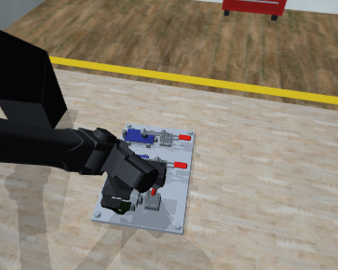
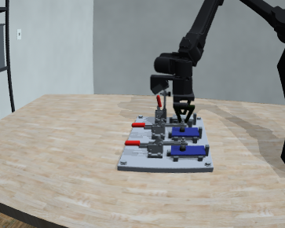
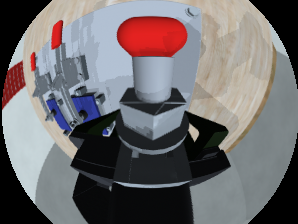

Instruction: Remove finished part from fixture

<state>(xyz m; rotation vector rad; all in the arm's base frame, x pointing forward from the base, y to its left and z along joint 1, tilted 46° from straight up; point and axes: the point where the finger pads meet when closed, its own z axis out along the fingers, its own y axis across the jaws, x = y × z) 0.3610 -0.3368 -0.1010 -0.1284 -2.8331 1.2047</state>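
Observation:
The fixture plate (image 1: 172, 216) (image 2: 167, 165) (image 3: 107, 47) carries three clamp stations. The gripper (image 1: 122, 210) (image 2: 184, 120) points down, open, low over the end station farthest from the exterior camera. The finished part cannot be made out; the fingers and clamp parts hide it. That station's clamp stands open with its red handle (image 1: 153, 192) (image 2: 158, 101) (image 3: 152, 36) raised, close beside the gripper under the wrist camera. The middle blue blank (image 1: 142, 156) (image 2: 185, 131) (image 3: 86, 108) and the outer blue blank (image 1: 134, 135) (image 2: 188, 150) (image 3: 59, 116) sit under closed clamps.
The clamped stations' red handles, the middle one (image 1: 180, 165) (image 2: 138, 125) (image 3: 57, 34) and the outer one (image 1: 184, 137) (image 2: 132, 143) (image 3: 33, 61), lie level. The wooden table (image 1: 259, 186) (image 2: 69, 157) surrounds the plate. A red cabinet (image 1: 254, 6) stands beyond the yellow floor line.

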